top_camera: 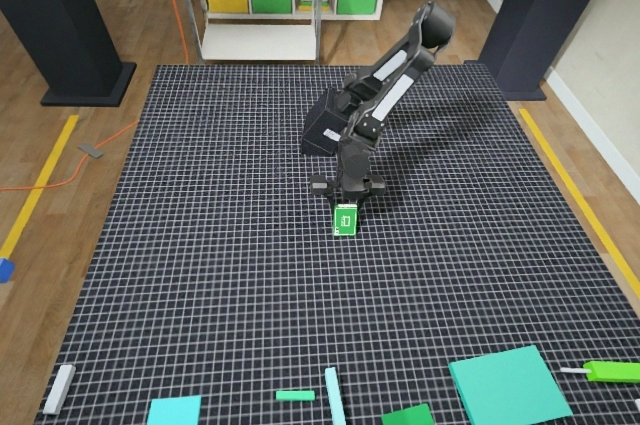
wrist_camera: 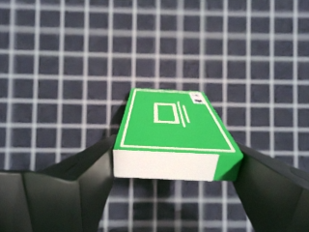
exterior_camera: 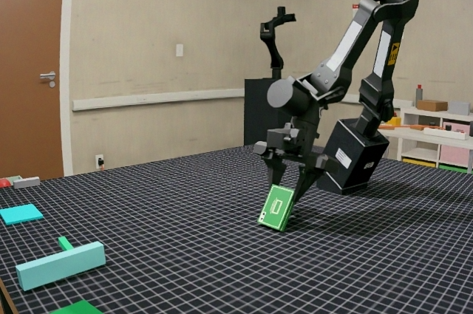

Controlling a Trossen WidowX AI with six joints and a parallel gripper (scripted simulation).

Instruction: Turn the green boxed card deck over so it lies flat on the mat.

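The green boxed card deck (top_camera: 345, 224) (exterior_camera: 276, 209) (wrist_camera: 176, 135) stands tilted on the dark gridded mat (top_camera: 232, 280) (exterior_camera: 191, 249) (wrist_camera: 270, 63). Its lower short edge is at the mat and its top leans back toward the arm. The printed green face points up and forward, away from the arm's base. The white short end is the upper edge, nearest the wrist camera. My gripper (top_camera: 345, 205) (exterior_camera: 284, 191) (wrist_camera: 172, 145) is shut on the deck, one finger against each long side near the top. The deck's back is hidden.
At the mat's front lie a teal slab (top_camera: 509, 384), a cyan slab (top_camera: 174, 410) (exterior_camera: 21, 213), a pale blue bar (top_camera: 334, 397) (exterior_camera: 60, 264) and a small green bar (top_camera: 295, 395). The arm's black base (top_camera: 323, 125) (exterior_camera: 351, 157) stands behind the deck.
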